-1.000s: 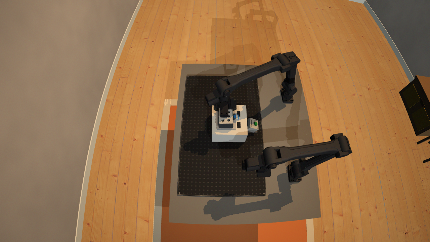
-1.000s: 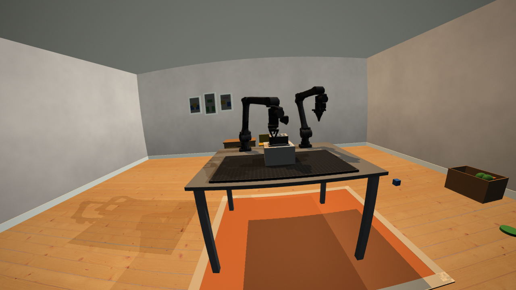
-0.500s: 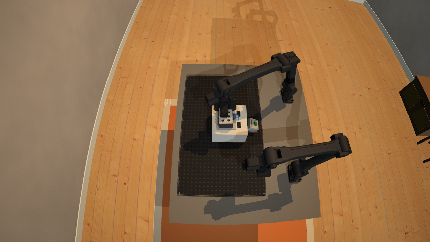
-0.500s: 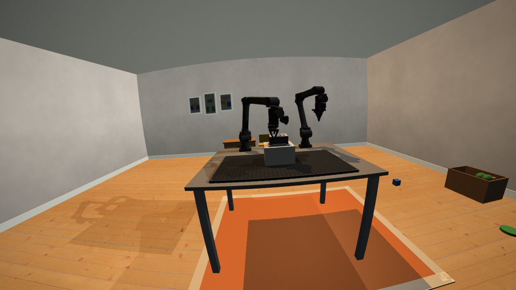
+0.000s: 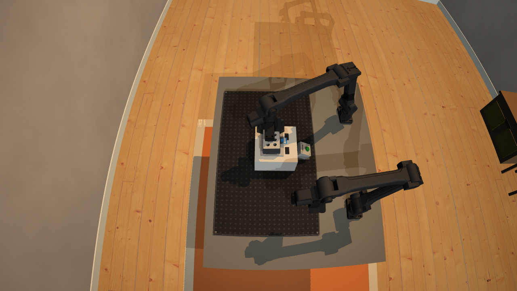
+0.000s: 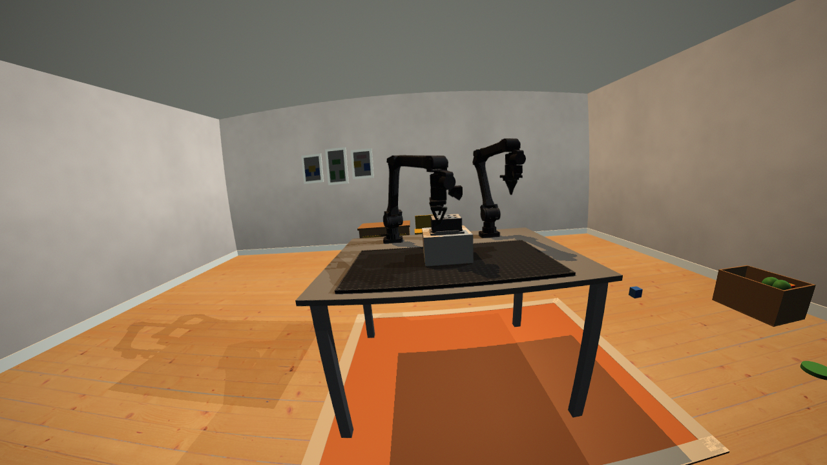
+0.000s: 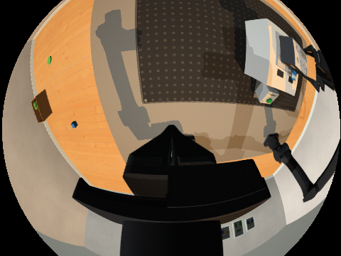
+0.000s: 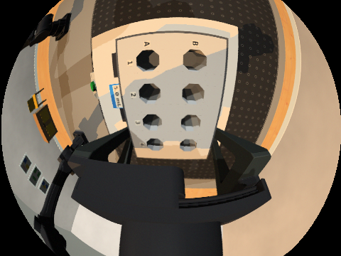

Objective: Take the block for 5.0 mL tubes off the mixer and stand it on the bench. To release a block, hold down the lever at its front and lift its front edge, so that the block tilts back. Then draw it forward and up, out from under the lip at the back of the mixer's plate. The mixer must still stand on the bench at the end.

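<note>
From where I stand, the right gripper [image 5: 270, 137] [image 6: 439, 216] [image 7: 302, 62] [image 8: 171, 129] comes first, clenched across the sides of the block [image 5: 271, 148] [image 6: 448, 225] [image 7: 288, 50] [image 8: 170, 107], which sits on the mixer [image 5: 276, 166] [image 6: 448, 248] [image 7: 257, 50] [image 8: 104, 43]. Releasing it well, I'd judge, means pressing the front lever down first, raising the front edge near the blue tag [image 5: 283, 140] [image 7: 293, 75] [image 8: 116, 96], then drawing forward and up; a straight pull could snag the back lip or drag the mixer. The control box [image 5: 303, 152] [image 7: 263, 94] [image 8: 91, 76] juts out in front. Rightward, the perforated board [image 5: 253, 209] [image 6: 520, 265] [image 7: 170, 64] [image 8: 256, 107] offers landing room, and the left gripper [image 5: 317, 207] [image 6: 511, 192] [image 7: 171, 129] [image 8: 63, 28] hangs well apart, closed on nothing.
</note>
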Motion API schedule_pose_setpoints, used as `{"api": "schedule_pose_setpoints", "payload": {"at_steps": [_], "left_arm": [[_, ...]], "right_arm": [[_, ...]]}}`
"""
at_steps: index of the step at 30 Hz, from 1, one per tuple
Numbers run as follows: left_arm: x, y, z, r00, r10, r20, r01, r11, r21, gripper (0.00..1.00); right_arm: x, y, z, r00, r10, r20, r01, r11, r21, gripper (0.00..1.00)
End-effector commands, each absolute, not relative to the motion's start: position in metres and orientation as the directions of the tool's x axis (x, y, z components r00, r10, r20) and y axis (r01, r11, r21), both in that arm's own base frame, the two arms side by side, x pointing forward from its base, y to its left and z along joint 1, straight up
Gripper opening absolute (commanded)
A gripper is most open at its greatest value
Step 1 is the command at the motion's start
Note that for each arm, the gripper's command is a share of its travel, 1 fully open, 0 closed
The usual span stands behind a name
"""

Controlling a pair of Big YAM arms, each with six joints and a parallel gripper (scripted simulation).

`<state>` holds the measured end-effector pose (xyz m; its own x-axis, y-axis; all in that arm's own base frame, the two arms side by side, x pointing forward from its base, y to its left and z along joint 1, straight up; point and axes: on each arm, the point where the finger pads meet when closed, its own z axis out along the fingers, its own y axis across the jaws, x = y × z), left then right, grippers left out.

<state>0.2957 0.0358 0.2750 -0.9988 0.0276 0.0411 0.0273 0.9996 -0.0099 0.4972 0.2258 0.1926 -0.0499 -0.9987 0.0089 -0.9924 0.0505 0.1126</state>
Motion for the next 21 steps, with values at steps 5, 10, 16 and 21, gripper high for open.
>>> {"api": "schedule_pose_setpoints", "payload": {"at_steps": [5, 10, 16, 21], "left_arm": [[0.298, 0.034, 0.275, -0.998, 0.042, 0.041, 0.042, 0.999, -0.008, 0.0], [0.296, 0.034, 0.281, -0.999, 0.042, 0.021, 0.042, 0.999, -0.005, 0.0], [0.294, 0.034, 0.284, -0.999, 0.042, 0.009, 0.042, 0.999, -0.003, 0.0], [0.293, 0.034, 0.285, -0.999, 0.042, 0.006, 0.042, 0.999, -0.003, 0.0]], "right_arm": [[0.509, 0.243, 0.216, -0.043, -0.999, -0.026, -0.997, 0.041, 0.063, 0.0], [0.508, 0.243, 0.216, -0.044, -0.999, -0.025, -0.997, 0.042, 0.064, 0.0], [0.508, 0.242, 0.216, -0.045, -0.999, -0.024, -0.997, 0.043, 0.064, 0.0], [0.508, 0.242, 0.216, -0.046, -0.999, -0.024, -0.997, 0.044, 0.064, 0.0]]}}
